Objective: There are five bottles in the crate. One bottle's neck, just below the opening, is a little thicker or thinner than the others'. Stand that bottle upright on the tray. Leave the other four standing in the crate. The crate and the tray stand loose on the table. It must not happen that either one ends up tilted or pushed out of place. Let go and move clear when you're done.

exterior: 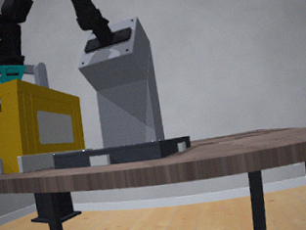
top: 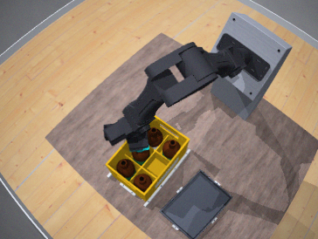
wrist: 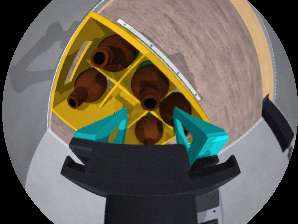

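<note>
The gripper point(top: 140, 148) point(exterior: 12, 72) point(wrist: 150, 111) is parted, grasping nothing, over the crate point(top: 168, 171) point(exterior: 7, 141) point(wrist: 75, 117); the middle bottle point(top: 141, 155) point(wrist: 150, 82) lies at twelve o'clock in the wrist view. Which neck differs, I cannot tell; probably it's this upright one.

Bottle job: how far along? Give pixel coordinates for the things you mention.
Done: nothing on the tray point(top: 197, 205) point(exterior: 112, 156) yet; all five bottles are in the crate point(top: 114, 175) point(exterior: 48, 98) point(wrist: 52, 80).
In hand: gripper point(top: 141, 150) point(exterior: 12, 76) point(wrist: 150, 111) is open over the crate, holding nothing.
Left: pick the odd-necked bottle, which I can't single out here, and stand it on the tray.
</note>
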`<act>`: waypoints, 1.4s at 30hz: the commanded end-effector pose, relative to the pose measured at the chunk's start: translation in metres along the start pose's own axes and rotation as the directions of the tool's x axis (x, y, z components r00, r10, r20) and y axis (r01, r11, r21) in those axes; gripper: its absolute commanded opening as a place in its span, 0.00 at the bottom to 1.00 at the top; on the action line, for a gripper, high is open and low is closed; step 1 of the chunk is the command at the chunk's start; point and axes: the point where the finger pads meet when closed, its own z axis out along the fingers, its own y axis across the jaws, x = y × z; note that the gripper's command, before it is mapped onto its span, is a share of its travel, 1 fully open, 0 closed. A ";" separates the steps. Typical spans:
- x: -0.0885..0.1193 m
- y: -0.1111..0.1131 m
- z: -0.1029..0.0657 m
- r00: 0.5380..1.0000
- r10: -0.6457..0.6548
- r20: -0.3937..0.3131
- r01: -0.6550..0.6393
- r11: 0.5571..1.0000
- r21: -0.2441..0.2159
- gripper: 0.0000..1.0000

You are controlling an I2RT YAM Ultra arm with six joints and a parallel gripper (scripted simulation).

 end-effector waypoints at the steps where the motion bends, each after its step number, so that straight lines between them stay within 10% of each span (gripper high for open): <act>1: -0.010 0.005 -0.009 0.999 -0.006 0.041 0.006 1.000 -0.012 0.61; 42: -0.016 0.006 -0.010 0.999 -0.005 0.042 0.006 1.000 -0.011 0.61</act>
